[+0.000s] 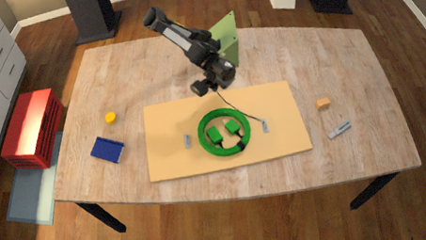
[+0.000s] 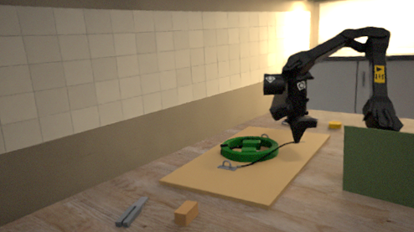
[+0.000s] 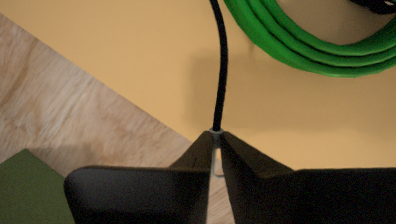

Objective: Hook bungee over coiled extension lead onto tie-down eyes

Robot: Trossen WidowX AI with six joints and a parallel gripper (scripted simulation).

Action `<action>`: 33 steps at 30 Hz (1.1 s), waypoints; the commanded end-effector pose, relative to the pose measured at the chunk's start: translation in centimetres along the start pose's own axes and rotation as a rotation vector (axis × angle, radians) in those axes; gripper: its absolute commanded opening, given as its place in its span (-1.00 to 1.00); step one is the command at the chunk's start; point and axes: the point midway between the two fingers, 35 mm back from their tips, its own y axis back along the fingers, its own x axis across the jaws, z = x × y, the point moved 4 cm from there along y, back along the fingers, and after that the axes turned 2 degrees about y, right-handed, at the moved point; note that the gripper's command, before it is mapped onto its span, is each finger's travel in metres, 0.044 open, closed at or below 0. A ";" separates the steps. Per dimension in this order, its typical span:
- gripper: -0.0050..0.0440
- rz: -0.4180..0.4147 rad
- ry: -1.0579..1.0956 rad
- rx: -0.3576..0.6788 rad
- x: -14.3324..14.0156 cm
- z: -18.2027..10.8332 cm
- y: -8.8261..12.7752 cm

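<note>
Wrist view showed my hand (image 3: 216, 137) pinched shut on the grey hook (image 3: 216, 152) at the free end of the black bungee (image 3: 220, 65), with the cord running straight out from my fingertips over the tan board (image 3: 125, 55). I hung above the board's back edge, lifted off it, where it met the counter (image 1: 316, 54). The green coiled extension lead (image 1: 224, 132) lay flat near the board's middle, in front of me and apart from my hand. From my grip the bungee trailed past the coil's rim to the tie-down eye (image 1: 265, 125) on one side; the other eye (image 1: 187, 141) sat bare beyond the coil.
</note>
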 end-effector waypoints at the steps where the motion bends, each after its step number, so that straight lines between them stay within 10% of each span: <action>1: -1.00 -0.004 0.011 -0.020 -0.7 0.5 0.3; 33: -1.00 -0.014 0.173 -0.066 -3.4 1.9 0.5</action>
